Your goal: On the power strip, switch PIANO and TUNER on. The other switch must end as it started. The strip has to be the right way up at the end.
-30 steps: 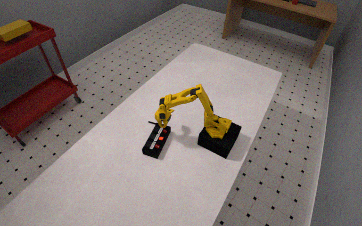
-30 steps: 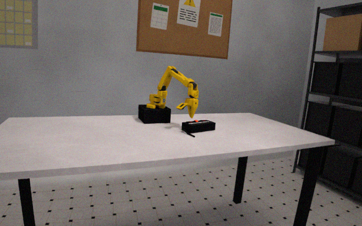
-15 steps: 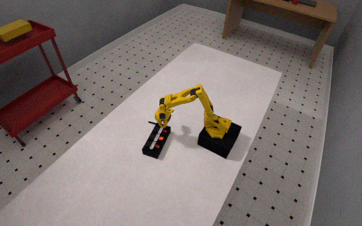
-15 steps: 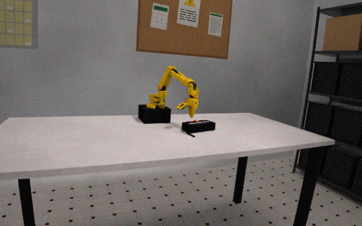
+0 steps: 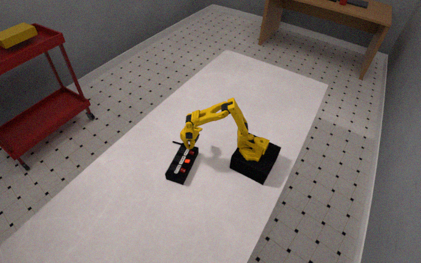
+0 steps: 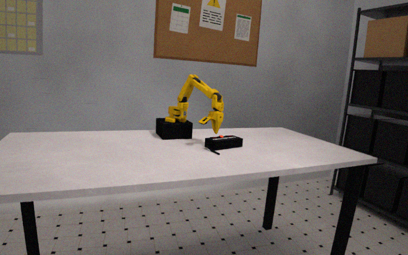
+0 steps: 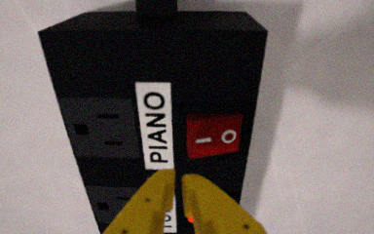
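Power strip point(image 5: 174, 177) point(image 6: 223, 144) point(image 7: 112, 54), black, right way up on white table point(image 5: 217, 217) point(image 6: 120, 162) point(image 7: 326, 171), just left of and below centre in the top view, right of centre in the exterior view, filling much of the wrist view. Gripper point(image 5: 188, 147) point(image 6: 216, 132) point(image 7: 178, 175) fingers pressed together, nothing between them, tips above the strip and pointing down. In the wrist view the tips sit at lower centre, just below the PIANO label point(image 7: 156, 126) and partly covering the label under it. PIANO switch point(image 5: 192, 152) point(image 7: 214, 136) is dark red, unlit, marks I and O readable, right of its label in the wrist view. Middle switch point(image 5: 187, 161) point(image 6: 221, 136) point(image 7: 190, 219) glows orange, mostly behind the fingers in the wrist view; its label is too covered to read in full. Third switch point(image 5: 182, 170), nearest the bottom of the top view, dark red, unlit, label too small to read. Outlet point(image 7: 99, 128) left of the PIANO label in the wrist view. Black cord point(image 5: 177, 142) point(image 6: 214, 151) point(image 7: 156, 7) leaves the strip's upper end in the top view. Yellow arm point(image 5: 214, 111) point(image 6: 203, 87) stands on black base block point(image 5: 263, 176) point(image 6: 174, 132), right of the strip in the top view, left of it in the exterior view
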You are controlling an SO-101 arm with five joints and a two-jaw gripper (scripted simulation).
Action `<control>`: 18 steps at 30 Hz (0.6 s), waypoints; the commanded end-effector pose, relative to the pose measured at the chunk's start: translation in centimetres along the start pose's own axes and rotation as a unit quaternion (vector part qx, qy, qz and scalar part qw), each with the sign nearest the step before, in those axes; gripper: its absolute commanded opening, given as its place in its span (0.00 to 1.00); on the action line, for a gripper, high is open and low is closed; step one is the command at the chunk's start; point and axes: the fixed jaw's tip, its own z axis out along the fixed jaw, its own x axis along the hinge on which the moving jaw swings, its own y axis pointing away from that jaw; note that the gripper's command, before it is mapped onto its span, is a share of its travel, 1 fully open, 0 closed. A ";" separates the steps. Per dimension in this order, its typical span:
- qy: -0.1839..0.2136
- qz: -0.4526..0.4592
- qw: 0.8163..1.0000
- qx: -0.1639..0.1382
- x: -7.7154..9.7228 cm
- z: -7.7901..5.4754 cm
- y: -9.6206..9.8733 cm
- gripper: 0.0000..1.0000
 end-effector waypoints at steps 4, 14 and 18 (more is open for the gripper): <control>-0.001 -0.003 1.000 0.004 0.0 0.3 -0.3 0.00; -0.001 -0.003 1.000 0.004 0.0 0.5 -0.3 0.00; -0.001 -0.003 1.000 0.004 0.0 0.7 -0.3 0.00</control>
